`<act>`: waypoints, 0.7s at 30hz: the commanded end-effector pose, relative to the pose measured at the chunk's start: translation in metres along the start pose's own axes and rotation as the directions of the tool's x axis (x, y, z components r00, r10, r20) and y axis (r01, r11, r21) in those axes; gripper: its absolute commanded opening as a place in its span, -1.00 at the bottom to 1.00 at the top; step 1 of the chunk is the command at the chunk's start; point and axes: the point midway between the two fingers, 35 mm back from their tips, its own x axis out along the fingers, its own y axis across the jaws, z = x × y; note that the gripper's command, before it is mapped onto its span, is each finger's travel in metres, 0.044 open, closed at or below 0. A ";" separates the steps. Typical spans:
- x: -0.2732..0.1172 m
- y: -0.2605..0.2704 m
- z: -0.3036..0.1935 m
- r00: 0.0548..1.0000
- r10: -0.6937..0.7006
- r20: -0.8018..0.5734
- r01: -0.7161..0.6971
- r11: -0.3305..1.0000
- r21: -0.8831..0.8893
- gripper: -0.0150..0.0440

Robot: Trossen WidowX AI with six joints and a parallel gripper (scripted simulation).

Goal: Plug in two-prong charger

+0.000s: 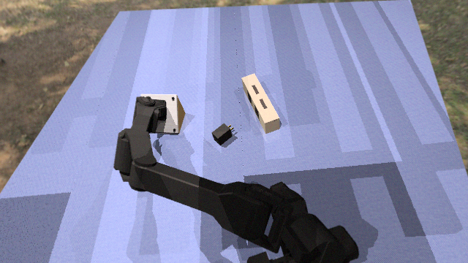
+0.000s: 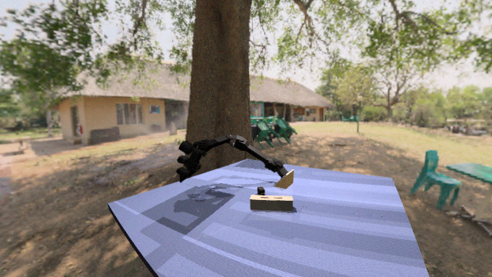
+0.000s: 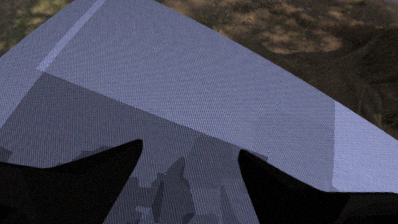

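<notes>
One charger (image 1: pixel 221 134) (image 2: pixel 260 191), two prongs showing only in top view, lies between one wedge-shaped mount (image 1: pixel 180 118) (image 2: pixel 285 180) and one power strip (image 1: pixel 260 104) (image 2: pixel 271 202), two slots; one gripper (image 3: pixel 191 149), two fingers close-up only in wrist view, is released, seemingly over the blue tabletop (image 1: pixel 183 44) (image 2: pixel 327 231) (image 3: pixel 175 65).

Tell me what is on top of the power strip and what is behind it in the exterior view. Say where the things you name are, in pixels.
On top of the power strip (image 1: pixel 266 116) (image 2: pixel 271 204): two dark slots, nothing resting there. Behind it, the black charger (image 1: pixel 222 134) (image 2: pixel 260 190) pokes up; its lower part and prongs are hidden.
</notes>
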 end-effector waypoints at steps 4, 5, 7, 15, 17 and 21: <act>-0.006 0.009 -0.012 1.000 0.024 -0.020 -0.025 0.998 -0.054 1.00; -0.009 0.012 -0.016 0.999 0.033 -0.028 -0.035 0.997 -0.076 1.00; -0.014 0.019 -0.026 0.998 0.051 -0.045 -0.056 0.991 -0.119 1.00; -0.037 0.041 -0.065 0.987 0.112 -0.114 -0.141 0.948 -0.286 1.00; -0.043 0.046 -0.075 0.983 0.125 -0.132 -0.162 0.931 -0.326 1.00; -0.055 0.053 -0.095 0.975 0.147 -0.169 -0.205 0.892 -0.403 1.00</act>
